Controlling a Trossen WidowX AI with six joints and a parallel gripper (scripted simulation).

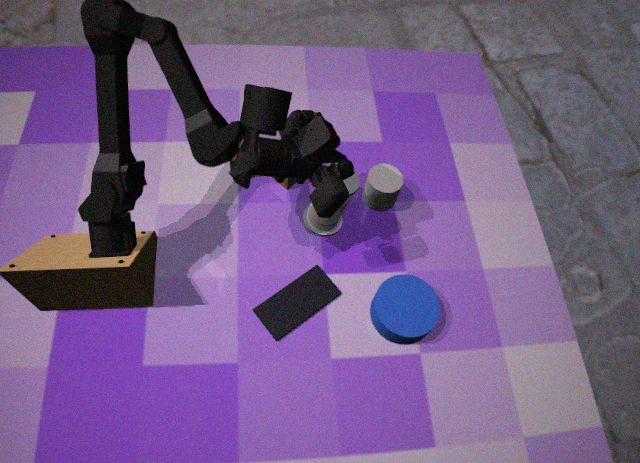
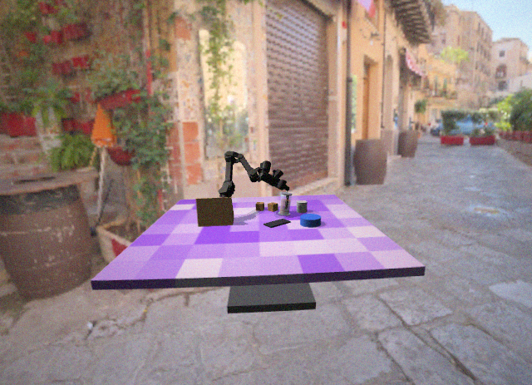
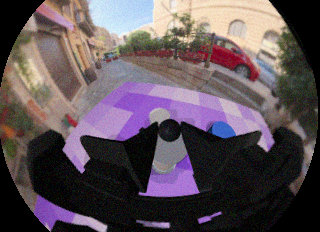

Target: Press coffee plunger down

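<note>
The coffee press [image 1: 324,221], a grey upright cylinder with a dark plunger knob [image 3: 170,130], stands mid-table [image 1: 361,396]. My gripper [image 1: 330,195], directly above, is clenched on that knob.

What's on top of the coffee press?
The gripper sits over the coffee press, its fingers shut on the dark plunger knob. From above, the gripper covers the lid, so only the press's base rim shows. What is inside cannot be seen.
</note>
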